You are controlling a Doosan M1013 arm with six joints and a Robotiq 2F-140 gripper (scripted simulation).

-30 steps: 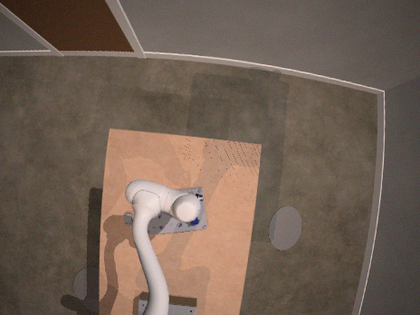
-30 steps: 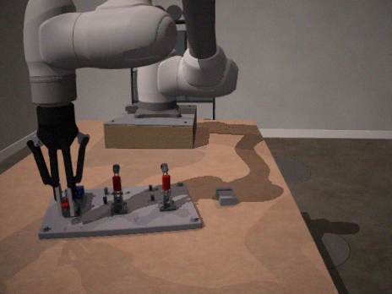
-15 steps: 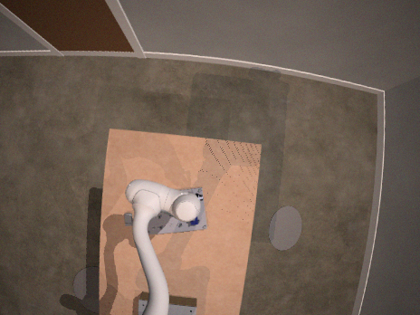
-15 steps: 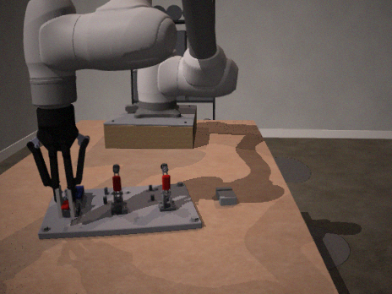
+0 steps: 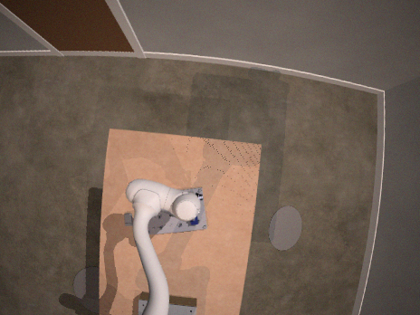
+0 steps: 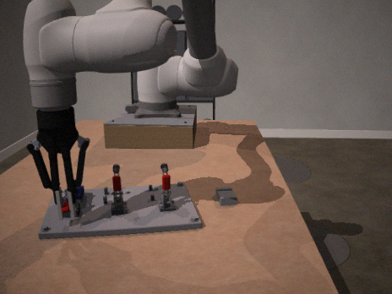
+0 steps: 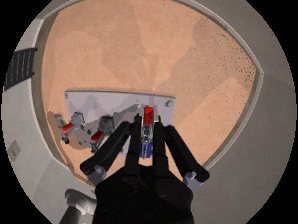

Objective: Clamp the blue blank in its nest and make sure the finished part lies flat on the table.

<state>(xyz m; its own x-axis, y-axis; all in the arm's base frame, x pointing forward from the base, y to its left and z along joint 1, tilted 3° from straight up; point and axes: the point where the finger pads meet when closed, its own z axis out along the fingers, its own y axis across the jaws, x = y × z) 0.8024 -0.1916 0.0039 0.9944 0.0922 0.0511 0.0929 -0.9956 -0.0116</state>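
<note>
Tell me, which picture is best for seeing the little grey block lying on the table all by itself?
The exterior view: the small grey block lies plainly on the wooden table, right of the grey fixture plate. In the top view it is a tiny grey patch beside the white arm. The wrist view does not show it.

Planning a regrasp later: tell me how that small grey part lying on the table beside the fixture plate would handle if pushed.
The grey part looks like a low, squat block lying flat, so it would probably slide, not tip or roll. Likely rigid metal, heavy for its size.

A workshop cell: a fixture plate [image 6: 127, 225] with toggle clamps [image 6: 166, 182] on a workbench [image 6: 236, 253].
</note>
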